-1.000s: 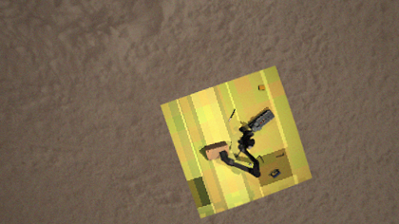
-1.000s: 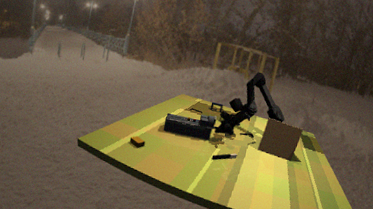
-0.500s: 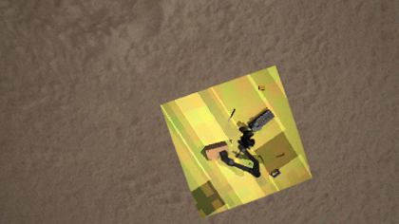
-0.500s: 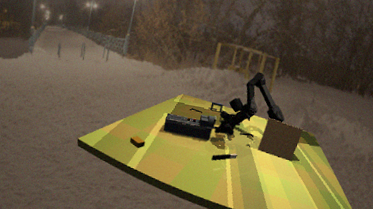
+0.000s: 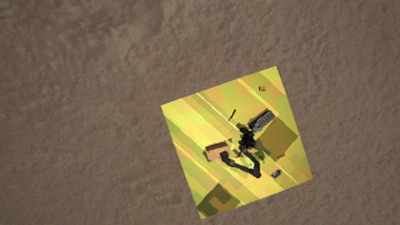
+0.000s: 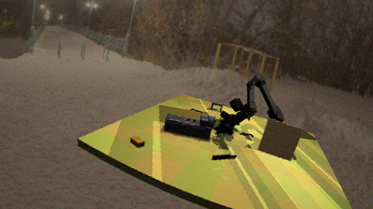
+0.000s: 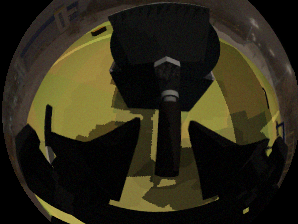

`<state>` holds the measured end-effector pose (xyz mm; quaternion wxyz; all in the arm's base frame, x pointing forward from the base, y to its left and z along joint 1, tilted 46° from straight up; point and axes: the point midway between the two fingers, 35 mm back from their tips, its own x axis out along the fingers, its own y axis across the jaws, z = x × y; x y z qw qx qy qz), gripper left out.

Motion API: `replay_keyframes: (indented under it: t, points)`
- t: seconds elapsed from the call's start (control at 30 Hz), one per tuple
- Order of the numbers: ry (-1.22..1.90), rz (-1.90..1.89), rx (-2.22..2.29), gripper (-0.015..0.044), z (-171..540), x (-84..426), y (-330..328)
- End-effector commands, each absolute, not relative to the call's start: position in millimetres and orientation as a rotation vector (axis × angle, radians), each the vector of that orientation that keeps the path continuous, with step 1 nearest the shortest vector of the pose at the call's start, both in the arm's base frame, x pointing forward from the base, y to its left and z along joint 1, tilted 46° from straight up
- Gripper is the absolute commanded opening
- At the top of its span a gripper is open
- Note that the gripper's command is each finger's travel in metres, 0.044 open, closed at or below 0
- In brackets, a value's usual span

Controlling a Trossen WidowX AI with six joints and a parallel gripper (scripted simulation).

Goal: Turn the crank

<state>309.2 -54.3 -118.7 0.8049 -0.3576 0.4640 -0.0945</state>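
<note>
The machine [image 5: 266, 117] [image 6: 185, 127] is a long dark grey box. Small reddish specks show on its top, but the pointer and the brass zero marks are too small to make out. In the wrist view its crank end [image 7: 160, 35] is a big dark shape at the top. The crank handle [image 7: 168, 145], a dark brown rod with a grey collar, points down from it. My gripper [image 7: 165, 123] is open, with one finger on each side of the handle and a visible gap on both sides. In the top and exterior views the arm's dark wrist hides the handle.
A brown upright box [image 5: 217, 152] [image 6: 280, 140] stands by the arm's base. A black bar [image 5: 232, 114] [image 6: 224, 157] and an orange block [image 5: 262, 88] [image 6: 137, 142] lie apart from the machine. A small blue item [image 5: 276, 174] [image 6: 217, 106] sits on the arm's other side.
</note>
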Motion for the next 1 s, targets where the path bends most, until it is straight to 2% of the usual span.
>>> replay_keyframes:
  t: [0.0,0.13,0.97]
  points:
    - [0.993,-0.203,-0.766,0.0341,-118.6,309.2,-54.4]
    - [0.993,-0.203,-0.766,0.0440,-118.6,309.2,-54.4]
    - [0.997,-0.195,-0.758,0.0440,-63.3,332.5,7.8]
